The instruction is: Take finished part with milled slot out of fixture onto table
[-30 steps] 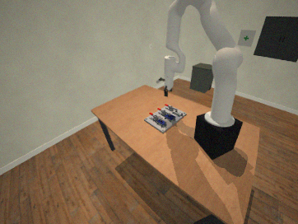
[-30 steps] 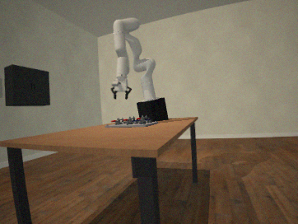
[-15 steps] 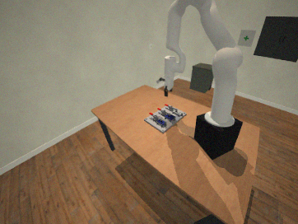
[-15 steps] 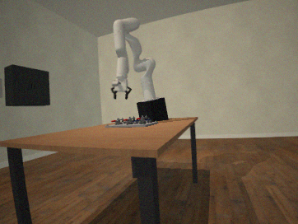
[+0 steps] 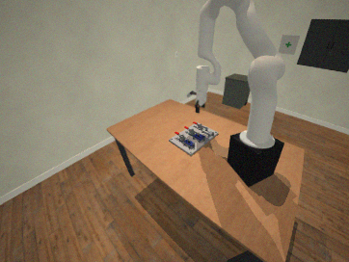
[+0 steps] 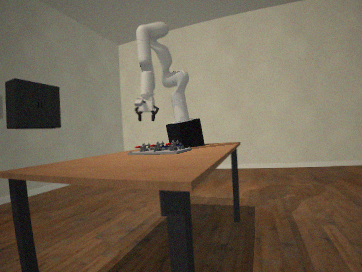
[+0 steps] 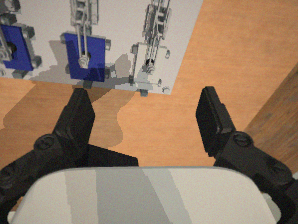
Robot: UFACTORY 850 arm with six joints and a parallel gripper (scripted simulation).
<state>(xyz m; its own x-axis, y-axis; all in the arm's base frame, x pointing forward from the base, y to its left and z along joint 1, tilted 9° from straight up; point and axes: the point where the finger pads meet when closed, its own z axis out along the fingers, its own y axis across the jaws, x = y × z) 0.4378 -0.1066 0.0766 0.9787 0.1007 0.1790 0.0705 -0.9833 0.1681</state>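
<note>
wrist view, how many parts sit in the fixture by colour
Blue parts: 2, one at the left edge and one in the middle
Bare grey part: 1, on the right
Total: 3, all under their clamps on the fixture plate; the open gripper holds none.

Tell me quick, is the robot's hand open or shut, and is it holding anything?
Hand: open wide, holding nothing, hanging above the table just off the fixture.

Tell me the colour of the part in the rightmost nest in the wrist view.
Pale grey, unlike the two blue blanks; the finished part shows best in the wrist view.
</note>
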